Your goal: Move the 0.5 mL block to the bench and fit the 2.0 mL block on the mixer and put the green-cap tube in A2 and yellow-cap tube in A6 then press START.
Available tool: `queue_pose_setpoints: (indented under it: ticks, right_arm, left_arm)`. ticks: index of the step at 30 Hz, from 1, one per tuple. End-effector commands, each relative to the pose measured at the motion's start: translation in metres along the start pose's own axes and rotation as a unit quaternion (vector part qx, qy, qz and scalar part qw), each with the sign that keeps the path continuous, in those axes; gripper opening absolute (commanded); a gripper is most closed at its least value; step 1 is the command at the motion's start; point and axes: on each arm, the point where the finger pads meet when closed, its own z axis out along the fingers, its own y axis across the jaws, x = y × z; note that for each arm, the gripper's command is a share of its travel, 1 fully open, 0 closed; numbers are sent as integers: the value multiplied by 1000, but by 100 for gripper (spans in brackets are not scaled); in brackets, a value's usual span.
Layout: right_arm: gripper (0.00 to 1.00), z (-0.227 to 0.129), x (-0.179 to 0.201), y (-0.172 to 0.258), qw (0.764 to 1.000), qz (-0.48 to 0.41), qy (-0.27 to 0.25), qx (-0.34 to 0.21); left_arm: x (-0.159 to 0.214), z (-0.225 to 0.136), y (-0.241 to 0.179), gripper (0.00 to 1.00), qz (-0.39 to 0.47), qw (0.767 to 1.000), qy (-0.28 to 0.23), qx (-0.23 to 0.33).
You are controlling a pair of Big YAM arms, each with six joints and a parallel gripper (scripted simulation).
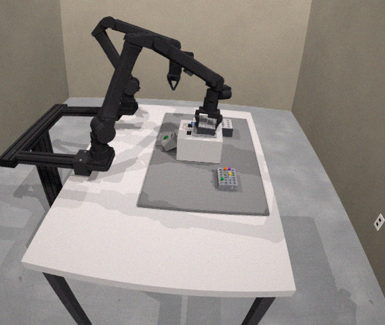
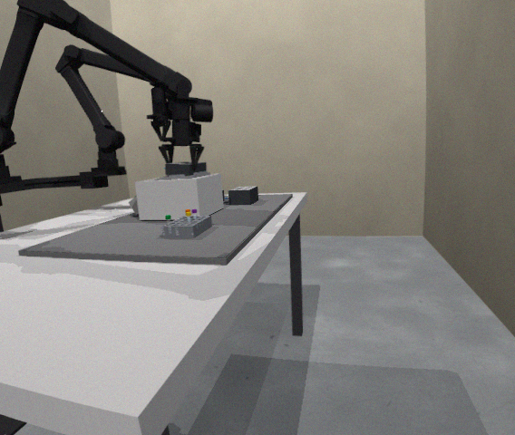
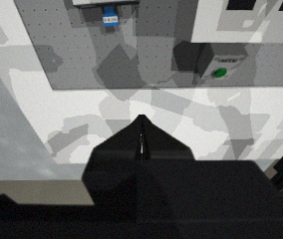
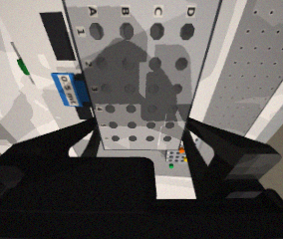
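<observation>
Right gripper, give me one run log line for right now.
right gripper: shut on 0.5 mL block | left gripper: shut, holding nothing | green-capped tube: in rack
</observation>
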Motion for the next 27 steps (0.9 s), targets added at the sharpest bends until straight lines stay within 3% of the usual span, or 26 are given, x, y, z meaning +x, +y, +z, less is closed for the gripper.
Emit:
queue_pose_setpoints:
  ticks: [1, 27]
  right_arm:
    - [0, -20, -11, 15, 1000, -24, -9, 1]
    - [0, -23, -6, 17, 1000, -27, -5, -7]
  left_arm:
    - [-22, -19, 1, 0, 7, 999, -33, -4]
    - [-23, -21, 1, 0, 7, 999, -35, -4]
